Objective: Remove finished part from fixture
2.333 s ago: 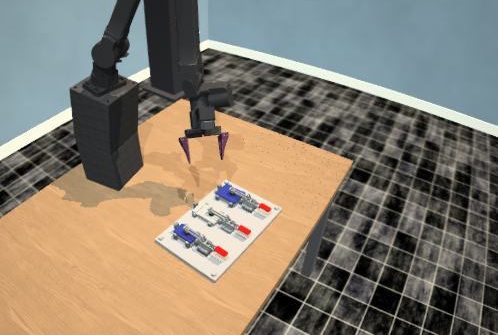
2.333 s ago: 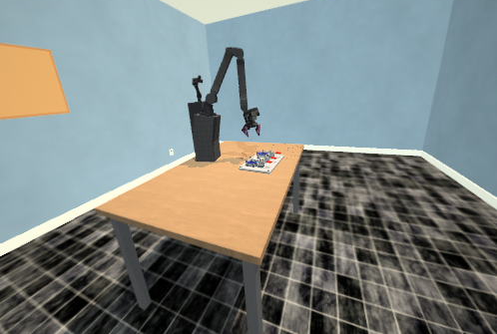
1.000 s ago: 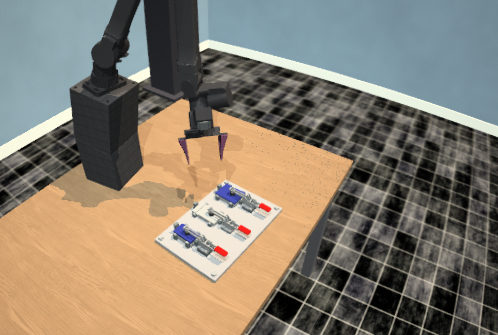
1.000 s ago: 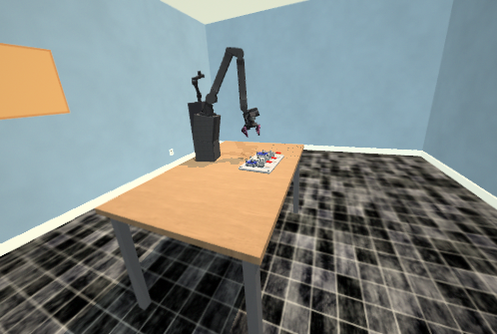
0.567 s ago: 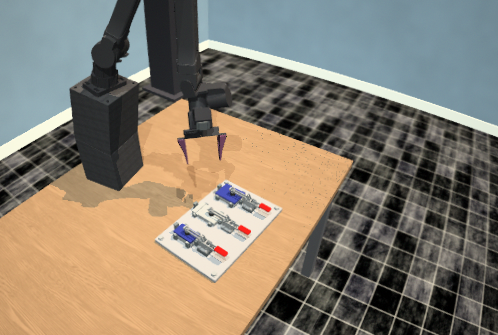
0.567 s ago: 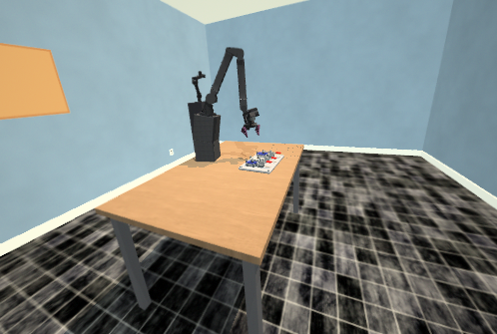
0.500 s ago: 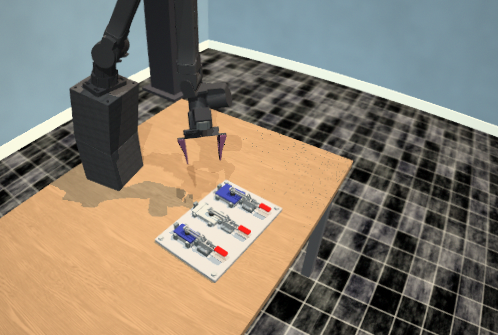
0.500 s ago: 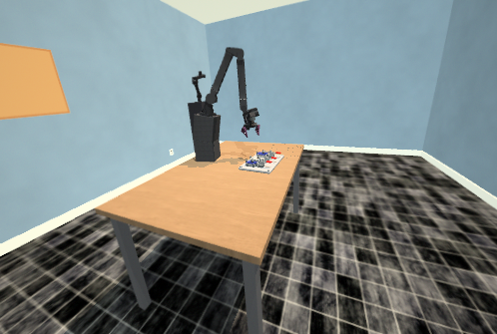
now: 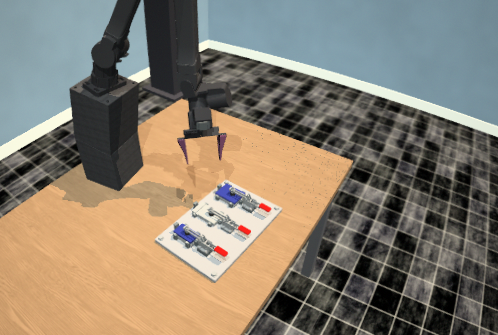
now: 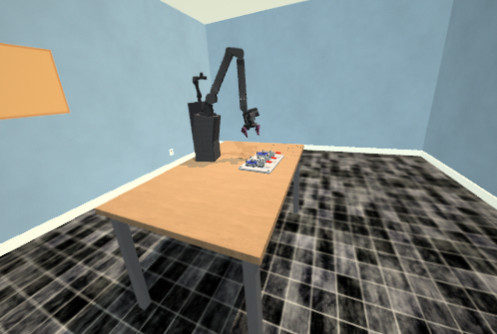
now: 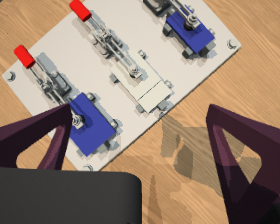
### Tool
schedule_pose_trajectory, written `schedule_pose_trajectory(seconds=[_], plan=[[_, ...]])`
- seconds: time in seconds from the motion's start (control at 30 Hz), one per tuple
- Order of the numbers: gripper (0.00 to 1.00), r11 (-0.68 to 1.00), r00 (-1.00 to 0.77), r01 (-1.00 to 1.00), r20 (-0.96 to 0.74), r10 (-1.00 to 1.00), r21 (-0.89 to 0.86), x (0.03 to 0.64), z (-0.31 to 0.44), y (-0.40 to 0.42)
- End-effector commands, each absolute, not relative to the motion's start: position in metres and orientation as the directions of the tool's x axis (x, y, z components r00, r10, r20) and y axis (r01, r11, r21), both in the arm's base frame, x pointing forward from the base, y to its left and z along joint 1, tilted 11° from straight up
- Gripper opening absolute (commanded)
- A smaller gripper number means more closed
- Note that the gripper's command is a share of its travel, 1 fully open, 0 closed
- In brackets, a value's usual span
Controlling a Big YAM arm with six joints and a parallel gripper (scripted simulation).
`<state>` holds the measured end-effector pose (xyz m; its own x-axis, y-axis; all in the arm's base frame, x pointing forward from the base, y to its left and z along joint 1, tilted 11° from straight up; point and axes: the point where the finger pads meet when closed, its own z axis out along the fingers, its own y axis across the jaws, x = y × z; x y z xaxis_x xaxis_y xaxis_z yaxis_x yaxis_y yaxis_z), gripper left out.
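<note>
Hand (image 9: 204, 161) (image 10: 252, 136) (image 11: 139, 111) is spread wide, nothing between its fingers. It hangs over the worktop (image 9: 75, 261) (image 10: 200, 195) (image 11: 256, 90), pointing down, near the fixture plate (image 9: 197, 261) (image 10: 271, 167) (image 11: 141, 25) and well above it. Arm (image 9: 187, 26) (image 10: 242, 83) is bent in a high arch from the dark pedestal (image 9: 95, 126) (image 10: 206, 136).

Finished part (image 9: 201, 212) (image 11: 153, 95) is in the fixture, middle station, lying flat. Off-white, dark line across it, small posts around its edges. Middle clamp (image 11: 107, 42) reaches over it, tip above the part's inner end; can't tell if it's pressing. Its red handle (image 9: 244, 230) (image 11: 80, 10) lies low, at the far end from the part.

Blue blank on the hand's side (image 9: 230, 194) (image 11: 93, 125) and blue blank on the far side (image 9: 185, 233) (image 11: 193, 34) sit in the outer stations, one either side of the finished part, each with a clamp arm over it. Plate lies flat on the worktop, bolts at its corners. Exterior view is too small to pick out the finished part.
</note>
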<state>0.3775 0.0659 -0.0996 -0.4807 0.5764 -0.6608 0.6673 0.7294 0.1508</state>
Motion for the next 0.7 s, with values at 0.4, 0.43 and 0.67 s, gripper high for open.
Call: schedule_pose_trajectory(seconds=[0.4, 0.43, 0.67], plan=[[1.0, 0.733, -0.477, 0.66, -0.662, 0.578, 0.164, 0.3841, -0.0997, 0.0742], [1.0, 0.733, -0.477, 0.66, -0.662, 0.578, 0.165, 0.3843, -0.0996, 0.0743], [1.0, 0.733, -0.475, 0.66, -0.663, 0.579, 0.167, 0.3852, -0.0987, 0.0747]])
